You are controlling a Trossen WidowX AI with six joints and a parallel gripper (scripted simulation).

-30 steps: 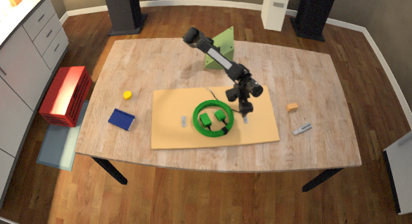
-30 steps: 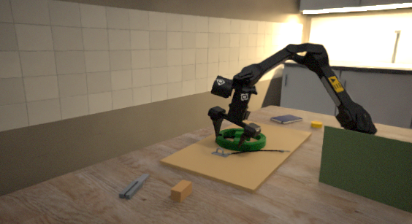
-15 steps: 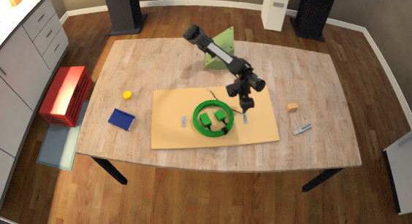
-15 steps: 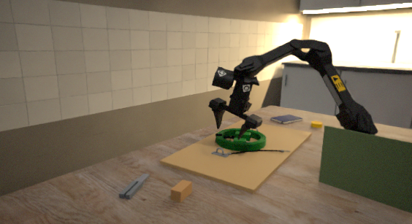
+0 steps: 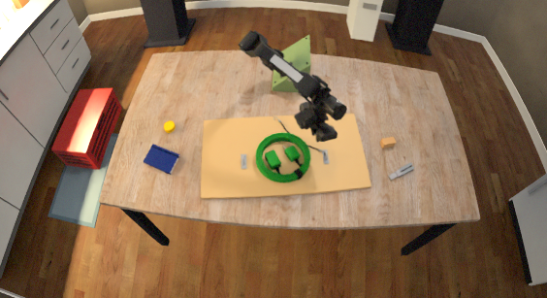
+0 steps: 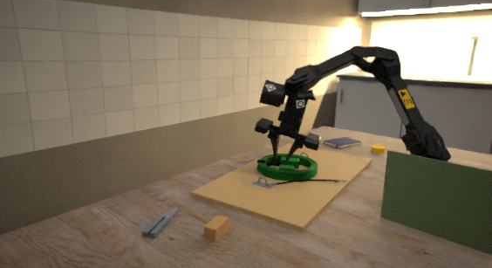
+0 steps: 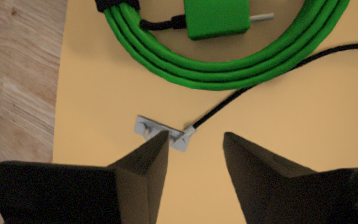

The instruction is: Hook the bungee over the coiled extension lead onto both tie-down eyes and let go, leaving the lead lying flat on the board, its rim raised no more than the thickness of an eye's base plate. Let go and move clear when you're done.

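Note:
The green coiled lead [image 5: 283, 157] lies flat on the tan board [image 5: 283, 156], with two green plug blocks inside it. It also shows in the side view [image 6: 287, 167] and the wrist view [image 7: 221, 50]. The black bungee [image 7: 261, 82] lies on the board beside the coil, not over it. One of its ends sits at the right tie-down eye [image 7: 160, 129], also in the overhead view [image 5: 326, 156]. The left eye [image 5: 243, 161] is bare. My gripper [image 7: 196, 138] hangs above the right eye with its fingers partly apart and nothing between them; it also shows in the side view [image 6: 285, 153].
A green wedge [image 5: 292, 64] stands behind the board by the arm's base. A yellow disc [image 5: 169, 126] and a blue book [image 5: 161, 158] lie to the left. An orange block [image 5: 388, 142] and a grey clip [image 5: 402, 169] lie to the right. A red crate [image 5: 88, 127] stands off the table's left edge.

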